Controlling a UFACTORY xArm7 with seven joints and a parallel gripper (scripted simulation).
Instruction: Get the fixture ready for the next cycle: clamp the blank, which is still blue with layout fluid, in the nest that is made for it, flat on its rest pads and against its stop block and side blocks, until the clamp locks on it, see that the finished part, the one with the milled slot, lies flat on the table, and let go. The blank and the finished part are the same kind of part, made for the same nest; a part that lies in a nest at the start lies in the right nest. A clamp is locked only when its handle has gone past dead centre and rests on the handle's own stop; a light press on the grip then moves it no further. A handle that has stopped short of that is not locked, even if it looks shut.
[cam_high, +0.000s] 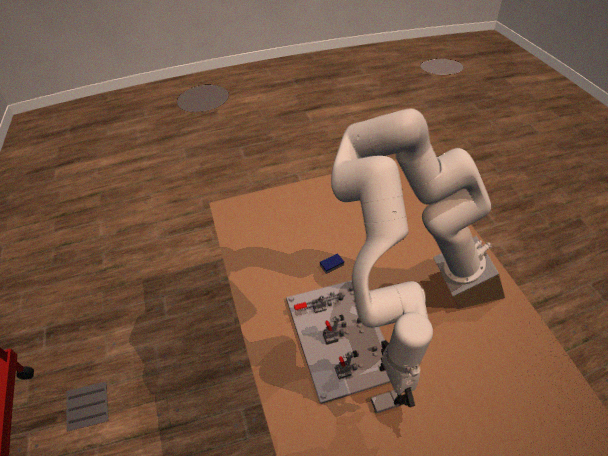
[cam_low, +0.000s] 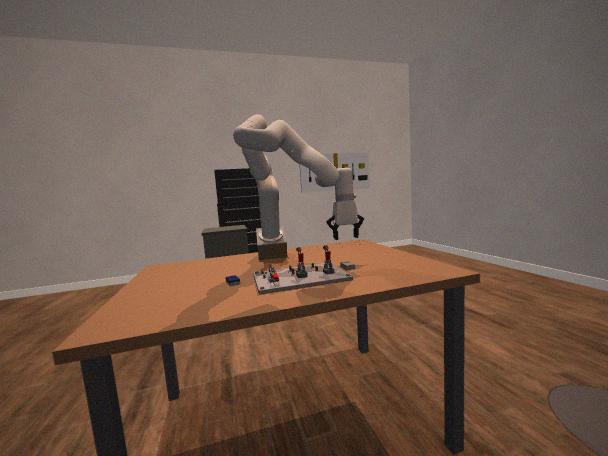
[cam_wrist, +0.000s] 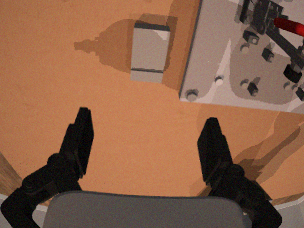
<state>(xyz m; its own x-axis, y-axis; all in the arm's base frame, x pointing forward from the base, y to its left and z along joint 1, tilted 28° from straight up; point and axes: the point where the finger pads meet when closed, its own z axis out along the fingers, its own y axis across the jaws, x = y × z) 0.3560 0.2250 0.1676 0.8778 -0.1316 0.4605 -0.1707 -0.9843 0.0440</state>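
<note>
Table (cam_low: 150, 320), one. Fixture plate (cam_high: 320, 370), one, carrying three red-handled clamps (cam_high: 328, 326). Gripper (cam_low: 345, 231) hangs above the plate's right end, fingers wide apart, empty. Finished part (cam_wrist: 150, 49), one, flat on the table beside the plate. Blank (cam_high: 332, 262), one, far left of the plate. Risk: seating the blank in the wrong nest, or the handle stopping short of dead centre.

Brown table and the things lying on it

The table (cam_low: 150, 310) has a brown top on dark legs. On it lie a grey fixture plate (cam_high: 320, 365), a blue blank (cam_high: 332, 262) apart from the plate's far end, a grey part (cam_high: 383, 401) flat just beside the plate's near corner, and the arm's grey base block (cam_high: 492, 274).
</note>
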